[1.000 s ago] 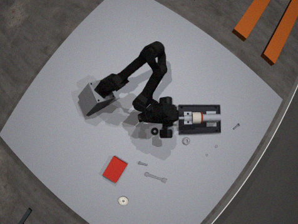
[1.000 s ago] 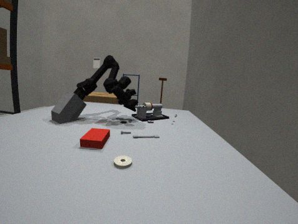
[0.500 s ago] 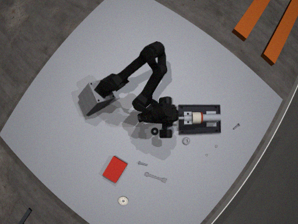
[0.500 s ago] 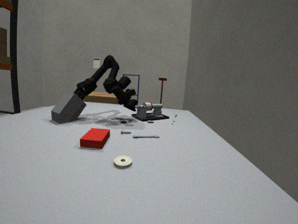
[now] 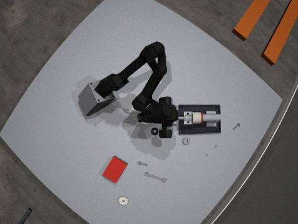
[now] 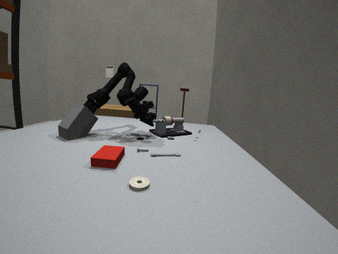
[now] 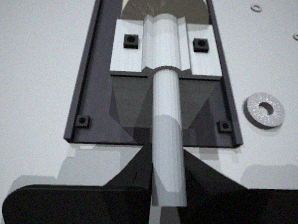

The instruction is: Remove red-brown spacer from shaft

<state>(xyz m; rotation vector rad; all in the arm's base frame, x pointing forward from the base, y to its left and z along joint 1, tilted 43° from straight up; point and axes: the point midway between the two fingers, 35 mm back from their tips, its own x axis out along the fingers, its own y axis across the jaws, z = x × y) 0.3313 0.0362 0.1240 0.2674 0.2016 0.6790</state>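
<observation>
a pale grey square table top (image 5: 203,62) carries everything, with the black six-joint arm (image 5: 147,62) rising from a tilted grey block base (image 5: 89,100) and folding over toward the fixture. the dark rectangular base plate (image 5: 216,128) lies to the right of the arm in the top view, and on it sit a small light grey bearing block (image 5: 187,118) at the near end and the big light grey housing block (image 5: 211,117) at the far end. the smooth grey steel shaft (image 7: 167,130) runs through the small block along the plate's length; in the wrist view its free end sticks out past the plate's edge, and the black parallel-jaw gripper (image 7: 168,187) is clenched on that end, one finger on each side. between the two blocks the shaft carries a wide cream spacer (image 5: 196,117), and just beside it, against the housing block, a thin red-brown spacer (image 5: 202,117). a flat red rectangular block (image 5: 114,169) lies well apart on the near part of the table, with a long grey bolt (image 5: 155,177) and a short grey bolt (image 5: 142,163) beside it. a cream washer (image 5: 123,200) lies nearer the table edge, a grey washer (image 5: 186,141) lies just beside the plate, and a small black ring (image 5: 154,131) lies under the wrist. a small grey screw (image 5: 236,126) rests beyond the plate's far end.
</observation>
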